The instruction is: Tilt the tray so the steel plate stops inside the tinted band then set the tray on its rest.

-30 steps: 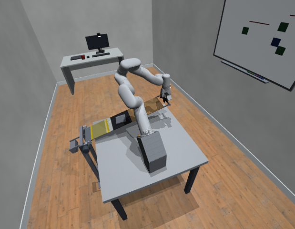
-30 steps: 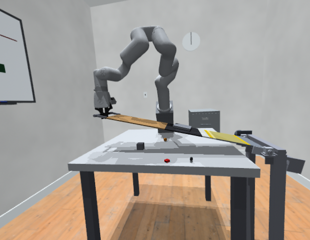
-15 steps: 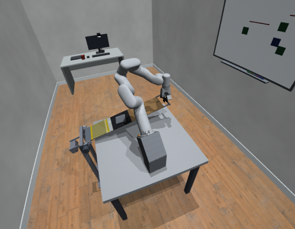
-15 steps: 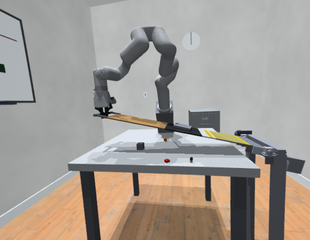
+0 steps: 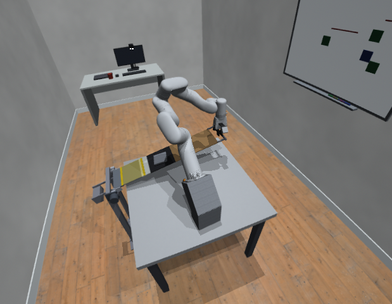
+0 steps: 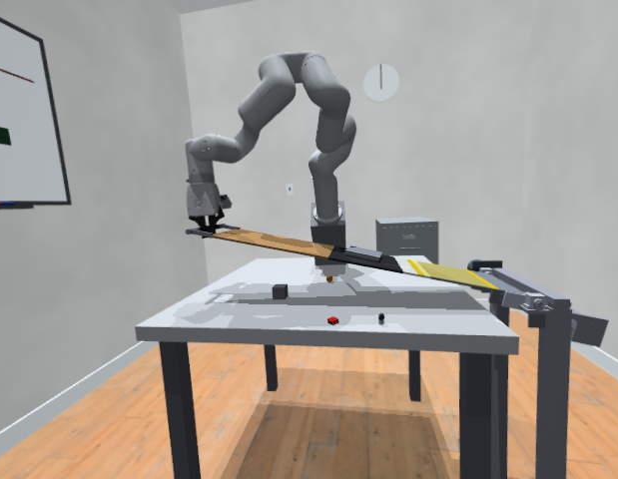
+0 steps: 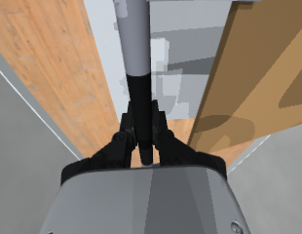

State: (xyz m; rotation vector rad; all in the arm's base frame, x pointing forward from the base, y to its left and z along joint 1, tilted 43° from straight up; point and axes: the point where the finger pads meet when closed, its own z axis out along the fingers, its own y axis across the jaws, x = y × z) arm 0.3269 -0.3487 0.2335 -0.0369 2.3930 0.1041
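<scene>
Gripper (image 7: 143, 141) clamped on tilted tray's (image 6: 278, 240) dark handle bar (image 7: 140, 97).

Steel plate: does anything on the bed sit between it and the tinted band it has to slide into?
Nothing visible does. The steel plate lies flat on the dark stretch of the tilted tray, just uphill of the tinted band; the bed between shows nothing on it. The gripper holds the tray's handle bar at the raised end.

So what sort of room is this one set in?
Probably a small office or lab: a whiteboard on the wall, a desk with a monitor, and a filing cabinet behind the table.
</scene>
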